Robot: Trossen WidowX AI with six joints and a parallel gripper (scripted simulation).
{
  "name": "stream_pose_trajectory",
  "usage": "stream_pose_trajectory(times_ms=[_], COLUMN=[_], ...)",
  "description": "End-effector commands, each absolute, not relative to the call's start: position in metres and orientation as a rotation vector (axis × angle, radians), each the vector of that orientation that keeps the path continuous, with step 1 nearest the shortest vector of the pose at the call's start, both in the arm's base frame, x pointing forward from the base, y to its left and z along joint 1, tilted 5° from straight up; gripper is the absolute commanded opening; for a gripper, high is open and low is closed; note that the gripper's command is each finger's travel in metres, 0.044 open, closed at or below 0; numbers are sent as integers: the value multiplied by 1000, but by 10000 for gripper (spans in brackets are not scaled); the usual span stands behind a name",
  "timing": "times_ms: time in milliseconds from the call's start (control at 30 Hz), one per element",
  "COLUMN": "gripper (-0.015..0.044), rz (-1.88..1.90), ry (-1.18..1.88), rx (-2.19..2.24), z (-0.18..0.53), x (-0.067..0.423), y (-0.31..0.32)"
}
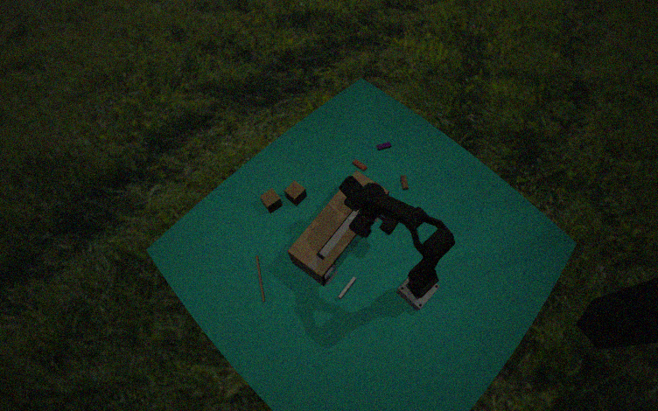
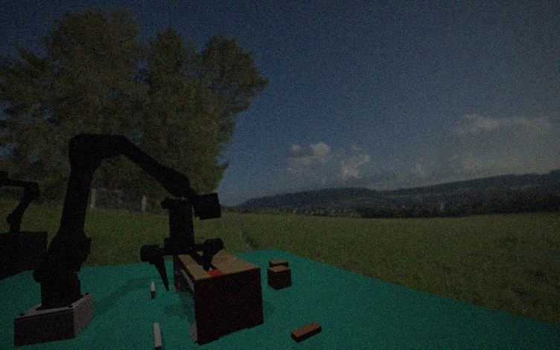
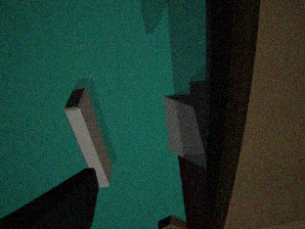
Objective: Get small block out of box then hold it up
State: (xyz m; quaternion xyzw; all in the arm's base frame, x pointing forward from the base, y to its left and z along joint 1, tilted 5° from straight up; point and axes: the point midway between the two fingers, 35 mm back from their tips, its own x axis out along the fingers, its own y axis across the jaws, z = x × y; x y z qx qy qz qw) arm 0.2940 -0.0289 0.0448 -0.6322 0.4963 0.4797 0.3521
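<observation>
- My gripper (image 2: 183, 263) is spread wide, empty — straddling the box (image 2: 231, 305) front edge.
- Block: can't spot it, shelf hidden.
- I'd go slowly, nudging toward the open end, never bumping walls.
</observation>
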Motion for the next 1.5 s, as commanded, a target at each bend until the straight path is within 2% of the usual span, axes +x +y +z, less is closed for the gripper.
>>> stream_pose_trajectory(times_ms=[0, 700, 967, 1400, 1467], gripper=[400, 400, 400, 400, 348], rz=[1245, 1244, 1240, 1249, 1166], ry=[1285, 1286, 1288, 1296, 1308], rx=[-1640, -1641, -1637, -1631, -1621], z=[44, 43, 104, 102, 108], x=[296, 301, 303, 302, 307], y=[-34, -54, -53, -53, -62])
